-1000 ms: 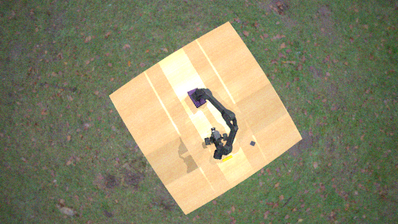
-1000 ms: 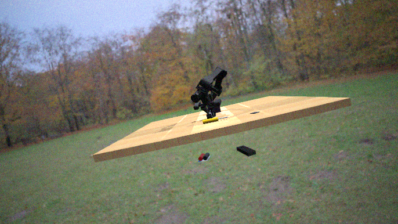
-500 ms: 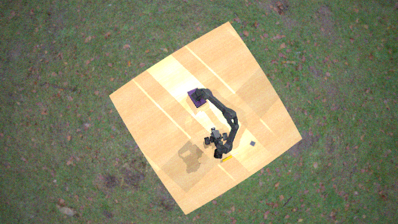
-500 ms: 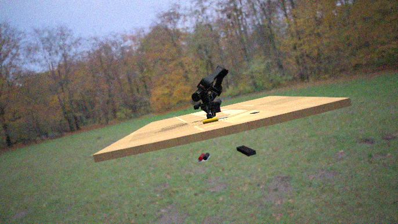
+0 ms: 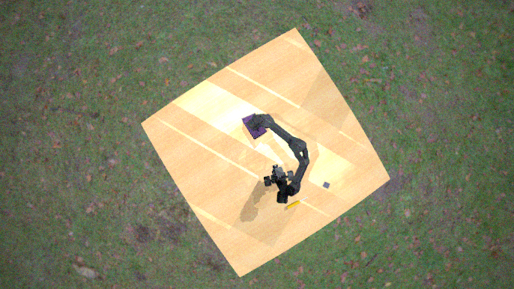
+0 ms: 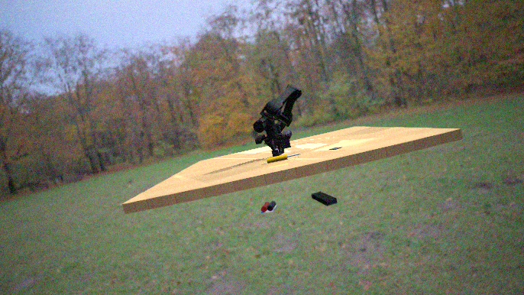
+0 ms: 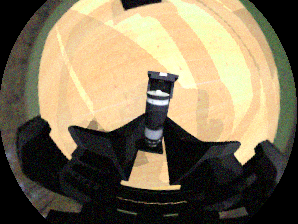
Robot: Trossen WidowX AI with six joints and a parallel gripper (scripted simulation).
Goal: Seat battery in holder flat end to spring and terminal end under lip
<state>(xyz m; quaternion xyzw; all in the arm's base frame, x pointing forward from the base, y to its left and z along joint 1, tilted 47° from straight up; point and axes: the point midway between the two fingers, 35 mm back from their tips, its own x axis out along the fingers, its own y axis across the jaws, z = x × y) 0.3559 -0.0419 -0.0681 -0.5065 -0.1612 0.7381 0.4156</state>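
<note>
The wooden table top [image 5: 180, 138] [image 6: 221, 168] [image 7: 110, 65] reaches well out past my black parallel-jaw gripper [image 5: 276, 169] [image 6: 277, 153] [image 7: 157, 124] on every side, so no table edge crowds me. My tightest neighbour is the yellow-handled screwdriver [image 5: 293, 204] [image 6: 276, 158], lying near my black jointed arm [image 5: 300, 146] [image 6: 280, 108] on the side away from the purple base plate [image 5: 256, 135]; its pale shaft points toward the small dark square [image 5: 326, 185] [image 6: 335, 148], which lies well apart from me. Between my gripper and the base plate there is a stretch of bare wood.

My fingers are clamped on the dark grey cylindrical battery with pale bands [image 7: 157, 116], one on each side of its lower half in the wrist view. Its upper half sticks out beyond my fingertips. It lies lengthwise along the black battery holder [image 5: 275, 165] [image 7: 173, 78], with its nubbed terminal end toward the holder's upright end wall and its other end by the dark coil [image 7: 153, 143]. A dark gap shows between terminal and wall. I cannot tell whether the terminal is under the lip, or whether the battery is fully down and flat. I have not let go of it.
</note>
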